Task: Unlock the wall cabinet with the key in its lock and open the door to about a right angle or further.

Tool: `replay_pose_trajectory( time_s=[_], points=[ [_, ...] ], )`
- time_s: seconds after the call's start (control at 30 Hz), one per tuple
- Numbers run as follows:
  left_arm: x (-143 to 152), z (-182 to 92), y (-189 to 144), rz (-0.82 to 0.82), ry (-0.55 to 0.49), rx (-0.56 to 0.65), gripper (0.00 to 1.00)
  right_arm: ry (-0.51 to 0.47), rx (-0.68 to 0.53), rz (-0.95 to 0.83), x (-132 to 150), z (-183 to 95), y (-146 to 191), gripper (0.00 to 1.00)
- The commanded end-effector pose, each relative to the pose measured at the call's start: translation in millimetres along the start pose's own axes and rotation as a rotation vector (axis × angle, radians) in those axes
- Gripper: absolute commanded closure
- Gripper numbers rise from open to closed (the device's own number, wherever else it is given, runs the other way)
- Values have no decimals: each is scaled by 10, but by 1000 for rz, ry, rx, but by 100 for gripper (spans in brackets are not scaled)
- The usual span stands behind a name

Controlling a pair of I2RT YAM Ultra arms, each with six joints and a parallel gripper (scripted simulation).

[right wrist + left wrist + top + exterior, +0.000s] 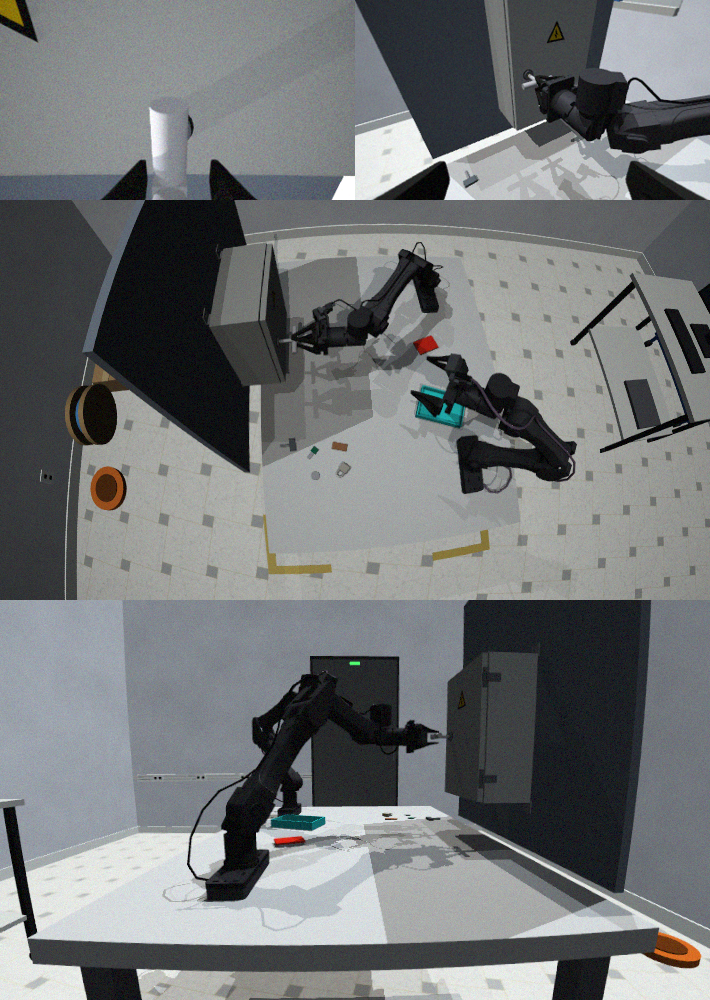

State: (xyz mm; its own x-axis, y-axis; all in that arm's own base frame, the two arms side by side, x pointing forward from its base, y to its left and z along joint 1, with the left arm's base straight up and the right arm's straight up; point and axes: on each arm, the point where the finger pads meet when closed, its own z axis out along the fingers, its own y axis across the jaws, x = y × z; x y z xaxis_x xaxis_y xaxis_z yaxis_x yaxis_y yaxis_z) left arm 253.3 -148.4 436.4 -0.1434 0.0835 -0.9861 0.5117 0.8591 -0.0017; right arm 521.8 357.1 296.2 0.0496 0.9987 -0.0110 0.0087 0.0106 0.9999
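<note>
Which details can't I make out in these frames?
- Cabinet interior: hidden behind its door in every view.
- Lock: mostly behind the key in the right wrist view.
- Part of the key's handle: behind the right gripper in the left wrist view.
- Warning sign: cut off by the right wrist picture's edge; symbol too small in the exterior view.
</note>
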Motion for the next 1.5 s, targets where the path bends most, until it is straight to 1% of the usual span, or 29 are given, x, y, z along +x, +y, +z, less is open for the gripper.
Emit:
replay_pose_trajectory(
  time_s=[0.0, 0.03, 0.1, 0.27, 0.3, 0.33, 0.37, 0.43, 0.5, 0.6, 0.7, 0.77, 1.17, 1.23, 1.47],
  points=[
    [-197, -38, -55, 9, -27, 22, 0, -1, -23, 26, -8, -9, 186, 77],
    [-216, -23, -57, 9, -26, 23, 0, 0, -23, 26, -6, -12, 186, 79],
    [-216, -23, -57, 9, -26, 23, 0, 0, -23, 26, -6, -12, 186, 79],
    [-302, 43, -66, 9, -23, 27, 0, -3, -22, 26, -10, -23, 185, 94],
    [-314, 60, -67, 9, -21, 27, 0, -3, -22, 26, -10, -26, 185, 100],
    [-328, 72, -69, 10, -20, 27, 0, -4, -22, 26, -9, -29, 185, 100],
    [-340, 86, -70, 10, -19, 28, 0, -4, -22, 26, -8, -32, 185, 91],
    [-364, 111, -73, 10, -16, 29, 0, -3, -22, -20, -4, -32, 186, 91],
    [-385, 135, -76, 10, -13, 30, 0, -2, -30, -66, 0, -32, 258, 91],
    [-412, 168, -79, 10, -8, 31, 0, -2, -26, -150, 6, -33, 247, 91],
    [-420, 179, -77, 10, -6, 30, 0, -1, -26, -177, 8, -33, 247, 91],
    [-435, 199, -82, 10, -3, 32, 0, 3, -5, -256, 66, 9, 48, 91],
    [-489, 308, -87, 10, 22, 32, 0, 5, -5, -494, 78, 5, 50, 91],
    [-489, 308, -87, 10, 22, 32, 0, 5, -5, -494, 78, 5, 50, 91],
    [-503, 359, -83, 10, 37, 29, 0, 7, -6, -654, 87, 2, 51, 91]
  ],
)
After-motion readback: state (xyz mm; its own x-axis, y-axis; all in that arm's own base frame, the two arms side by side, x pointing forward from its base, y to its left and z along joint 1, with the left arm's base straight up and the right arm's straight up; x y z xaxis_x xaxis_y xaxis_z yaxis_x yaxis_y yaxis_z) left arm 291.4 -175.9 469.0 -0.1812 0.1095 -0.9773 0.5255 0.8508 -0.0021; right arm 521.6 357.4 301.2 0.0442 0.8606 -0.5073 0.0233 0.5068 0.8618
